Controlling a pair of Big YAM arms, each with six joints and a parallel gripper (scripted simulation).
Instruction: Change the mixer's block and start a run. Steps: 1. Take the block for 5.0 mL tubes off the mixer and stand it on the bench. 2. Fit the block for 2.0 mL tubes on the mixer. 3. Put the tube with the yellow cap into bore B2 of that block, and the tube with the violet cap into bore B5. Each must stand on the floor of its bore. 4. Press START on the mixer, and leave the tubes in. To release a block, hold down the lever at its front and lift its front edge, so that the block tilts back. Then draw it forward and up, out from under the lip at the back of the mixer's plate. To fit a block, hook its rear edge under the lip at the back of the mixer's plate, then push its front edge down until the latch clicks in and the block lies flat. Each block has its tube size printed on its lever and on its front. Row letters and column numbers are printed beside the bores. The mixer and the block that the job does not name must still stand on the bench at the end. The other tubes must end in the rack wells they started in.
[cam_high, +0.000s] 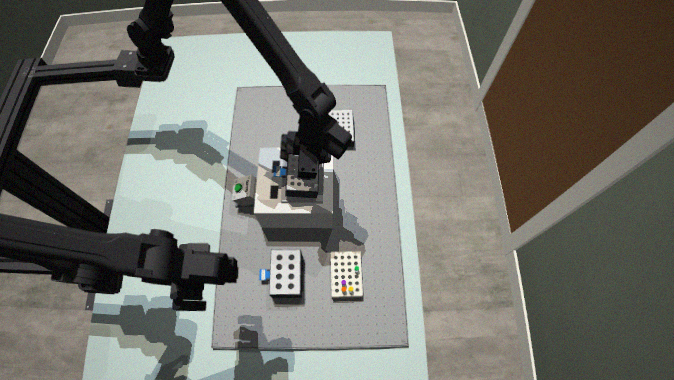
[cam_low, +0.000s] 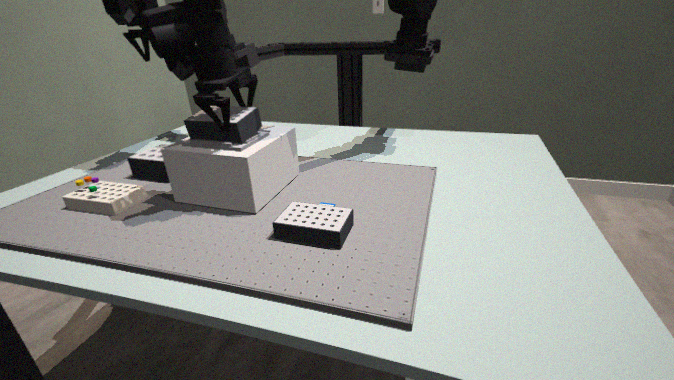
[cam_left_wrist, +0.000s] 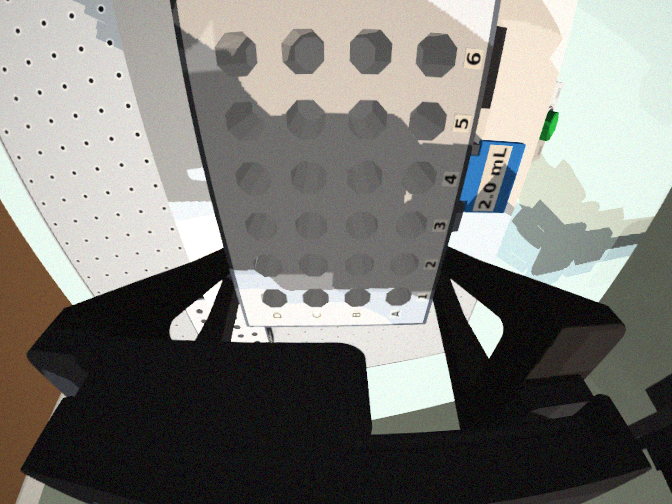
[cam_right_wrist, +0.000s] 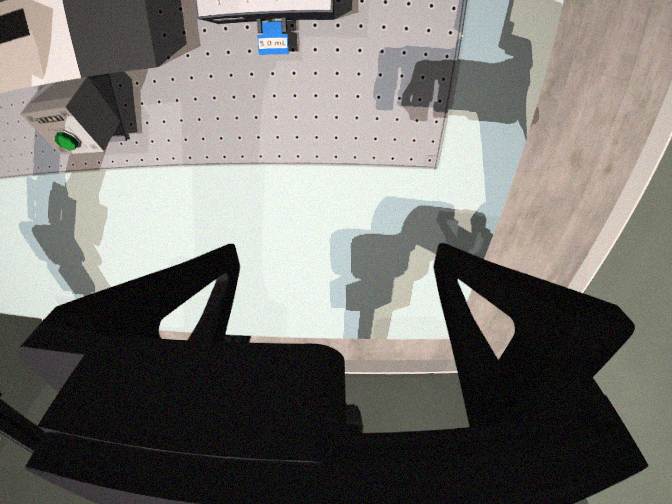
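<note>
Top view: we see left fingers (cam_low: 226, 112) grasping the 2.0 mL block (cam_high: 302, 189) (cam_low: 210, 128) (cam_left_wrist: 336, 146) atop the mixer (cam_high: 295, 225) (cam_low: 210, 175) (cam_left_wrist: 526, 70) (cam_right_wrist: 124, 37); 5.0 mL block (cam_high: 286, 272) (cam_low: 148, 169) (cam_right_wrist: 265, 5) on the surface (cam_high: 370, 320) (cam_low: 200, 250) (cam_left_wrist: 54, 135) (cam_right_wrist: 227, 135), six o'clock of it. Right fingers (cam_high: 190, 304) (cam_low: 147, 50) released.

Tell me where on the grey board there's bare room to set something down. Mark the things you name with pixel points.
Bare patches: the board's corner strip beyond the small-bore block (cam_high: 343, 120) (cam_low: 314, 216), and the strip between the 5.0 mL block (cam_high: 286, 272) and the board's near short edge. Crowded: around the mixer (cam_high: 295, 225) (cam_low: 210, 175), with the left gripper (cam_low: 237, 112) above and the START box (cam_high: 239, 189) (cam_right_wrist: 81, 116) alongside.
</note>
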